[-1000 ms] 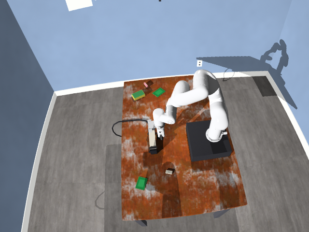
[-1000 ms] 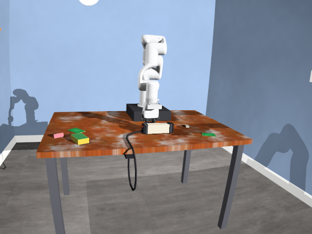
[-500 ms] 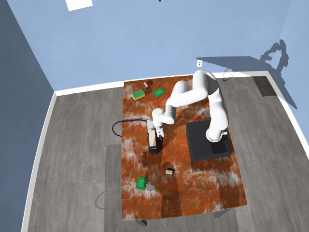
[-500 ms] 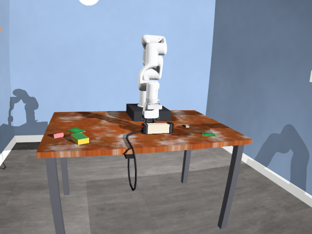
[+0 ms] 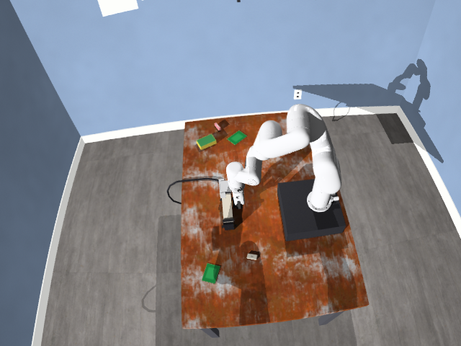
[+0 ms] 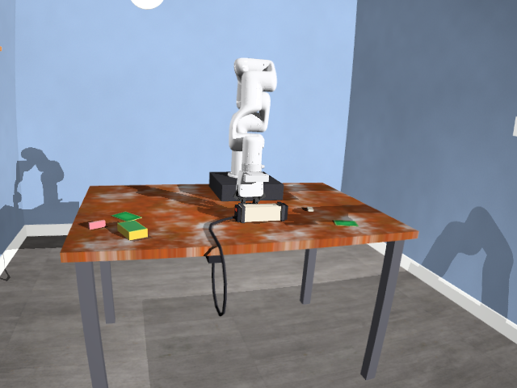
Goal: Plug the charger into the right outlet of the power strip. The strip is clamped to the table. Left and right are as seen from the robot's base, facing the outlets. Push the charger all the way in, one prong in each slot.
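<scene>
Blue walls (image 6: pixel 125 104), grey plank floor (image 6: pixel 292 342), rust-mottled table (image 6: pixel 175 246)

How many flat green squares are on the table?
2. One flat green square lies at the far end beside the yellow-and-green sponge. The other green square lies at the opposite end, near a small box. None seems hidden.

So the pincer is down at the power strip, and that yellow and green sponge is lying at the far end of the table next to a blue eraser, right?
Nearly. The eraser beside the yellow and green sponge is pink, not blue, as the exterior view shows. The rest holds: the pincer is down at the power strip, shut on something, presumably the charger.
</scene>
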Controlling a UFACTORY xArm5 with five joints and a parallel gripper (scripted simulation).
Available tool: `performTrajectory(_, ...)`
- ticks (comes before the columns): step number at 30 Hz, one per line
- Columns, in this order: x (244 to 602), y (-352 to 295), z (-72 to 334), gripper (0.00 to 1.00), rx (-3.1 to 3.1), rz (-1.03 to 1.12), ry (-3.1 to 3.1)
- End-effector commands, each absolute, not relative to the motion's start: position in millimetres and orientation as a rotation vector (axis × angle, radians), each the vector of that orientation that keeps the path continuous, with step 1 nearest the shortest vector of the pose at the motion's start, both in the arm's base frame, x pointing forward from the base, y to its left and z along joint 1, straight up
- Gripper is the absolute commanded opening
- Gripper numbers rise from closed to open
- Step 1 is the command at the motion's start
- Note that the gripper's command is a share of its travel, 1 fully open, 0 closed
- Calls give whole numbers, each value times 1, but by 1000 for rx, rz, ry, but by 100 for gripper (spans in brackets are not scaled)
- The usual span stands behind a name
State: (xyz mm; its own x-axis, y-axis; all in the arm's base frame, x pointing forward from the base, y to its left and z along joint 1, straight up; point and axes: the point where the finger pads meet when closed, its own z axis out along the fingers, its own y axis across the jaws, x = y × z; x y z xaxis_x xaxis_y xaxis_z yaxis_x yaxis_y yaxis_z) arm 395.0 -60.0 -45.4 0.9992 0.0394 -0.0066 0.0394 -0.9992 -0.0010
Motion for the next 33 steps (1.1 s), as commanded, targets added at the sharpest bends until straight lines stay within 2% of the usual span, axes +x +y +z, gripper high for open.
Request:
performTrajectory(1,401,-60,-43,0,-3142,-8,-64)
performTrajectory(33,405,-60,-43,0,-3142,-8,-64)
